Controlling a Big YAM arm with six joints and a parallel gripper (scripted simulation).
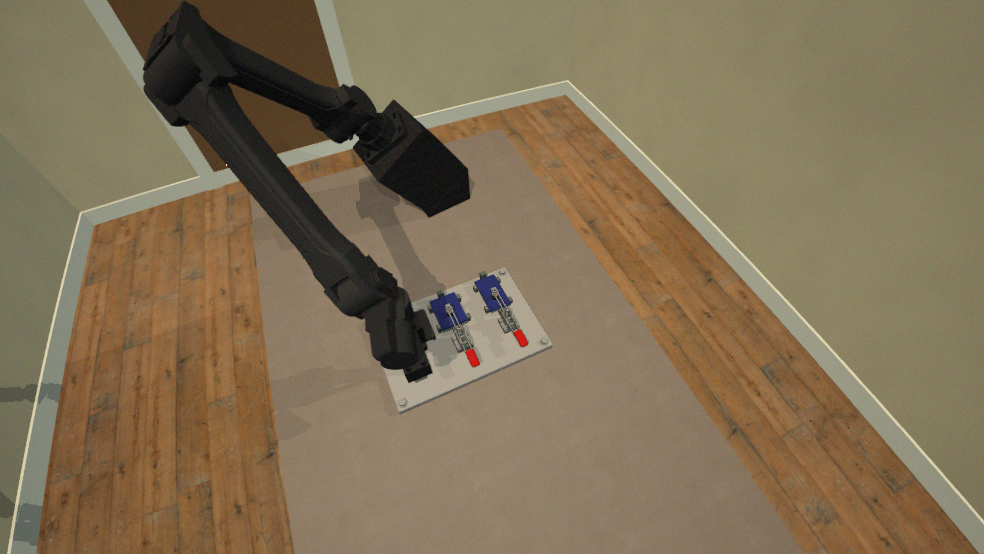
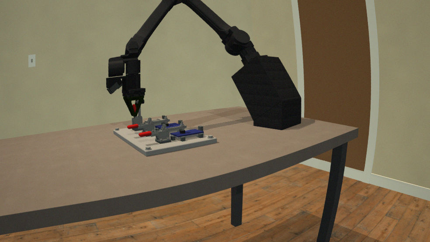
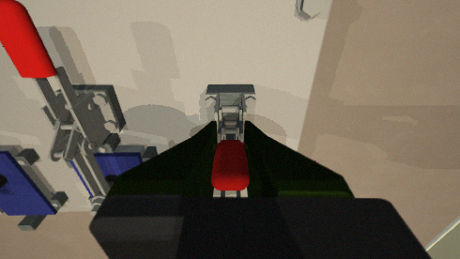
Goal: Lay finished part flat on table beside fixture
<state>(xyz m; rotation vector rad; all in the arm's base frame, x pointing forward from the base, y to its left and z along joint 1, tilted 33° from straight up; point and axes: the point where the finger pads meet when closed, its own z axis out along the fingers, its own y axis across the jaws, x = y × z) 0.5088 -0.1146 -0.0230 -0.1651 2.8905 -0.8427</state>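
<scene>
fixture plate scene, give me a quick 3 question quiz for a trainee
1. True or false: the gripper is shut on the red handle of a toggle clamp.
2. How many blue blanks show on the fixture plate in the top view? A) one B) two C) three
3. In the exterior view, does the handle in the gripper lie flat like the other two red handles, or stand raised?

Key
1. True.
2. B: two blanks, each under its own clamp.
3. Raised: it points up between the fingers, while the other two lie low over the plate.
</scene>
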